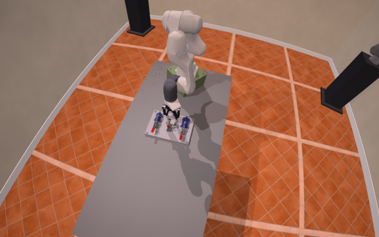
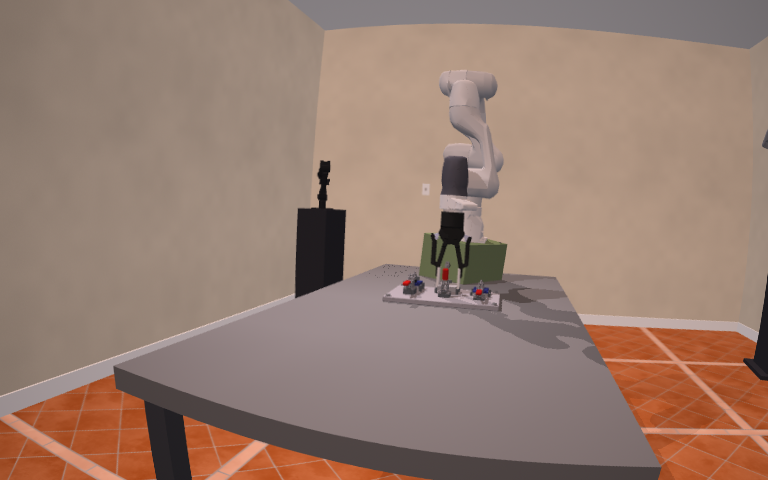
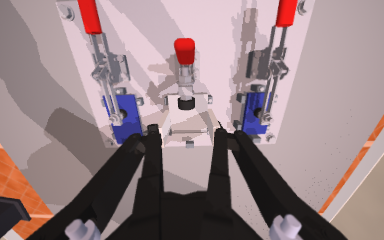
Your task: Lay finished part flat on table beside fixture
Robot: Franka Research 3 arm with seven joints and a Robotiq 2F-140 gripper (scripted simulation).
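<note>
One hand (image 1: 171, 119) (image 2: 448, 285) (image 3: 188, 116) pointing straight down.

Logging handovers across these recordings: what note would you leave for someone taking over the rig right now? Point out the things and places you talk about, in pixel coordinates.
Tool (image 1: 172, 120) (image 2: 448, 287) (image 3: 188, 116): shut on the finished part (image 1: 172, 122) (image 3: 188, 118), which sits in the fixture (image 1: 167, 137) (image 2: 441, 303) (image 3: 215, 30).
Done: part gripped; middle red handle (image 1: 168, 126) (image 2: 445, 274) (image 3: 184, 51) upright. Pad contact unclear.
Blue blanks (image 1: 158, 116) (image 1: 184, 122) (image 3: 131, 115) (image 3: 249, 111): in the outer clamps.
Left: lift out, lay flat on table (image 1: 139, 181) (image 2: 368, 367) (image 3: 340, 90) beside fixture.
</note>
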